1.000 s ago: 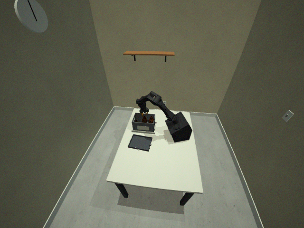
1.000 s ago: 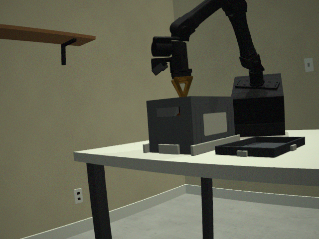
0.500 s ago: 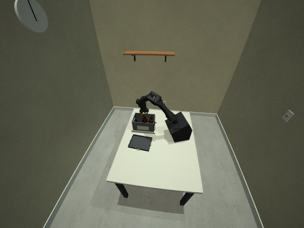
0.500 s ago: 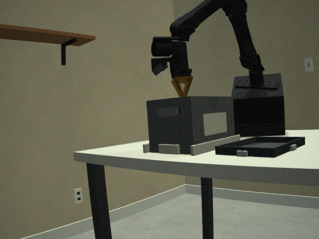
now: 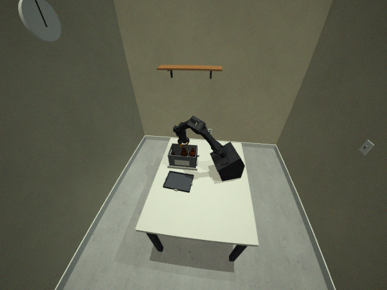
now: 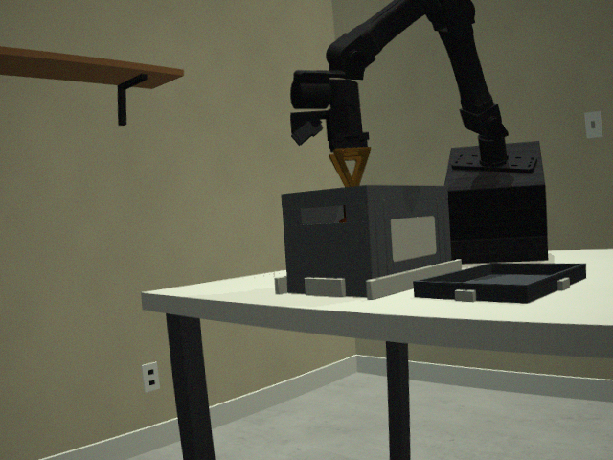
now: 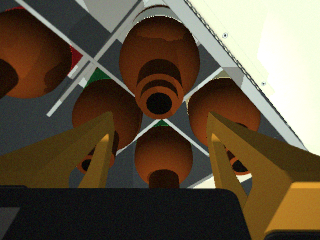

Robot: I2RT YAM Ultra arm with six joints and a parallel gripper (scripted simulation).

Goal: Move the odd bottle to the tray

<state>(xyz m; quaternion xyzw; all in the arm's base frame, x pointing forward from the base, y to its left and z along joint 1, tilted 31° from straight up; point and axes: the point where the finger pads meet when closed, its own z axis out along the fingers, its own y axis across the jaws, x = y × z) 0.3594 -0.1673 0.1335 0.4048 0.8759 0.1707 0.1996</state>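
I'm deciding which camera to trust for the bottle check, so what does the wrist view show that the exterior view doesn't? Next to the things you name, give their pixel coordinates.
Wrist only: the open mouth of one brown bottle (image 7: 160, 47) and thin dividers between the bottles.

Exterior only: the tray (image 6: 519, 300), the shelf (image 6: 94, 68) and the wall outlet (image 6: 150, 377).

Both: the yellow fingers (image 6: 365, 160) of the end effector, and part of the crate (image 6: 327, 247) (image 7: 237, 82).

Wrist view: your open gripper (image 5: 184, 144) (image 6: 351, 184) (image 7: 160, 120) has a gap between its fingertips. Bottle (image 7: 159, 55) at twelve o'clock, another (image 7: 164, 152) at six; bottles at nine (image 7: 107, 112) and three (image 7: 224, 107) crowd the fingers. Crate wall (image 7: 240, 72) bars you at two o'clock.
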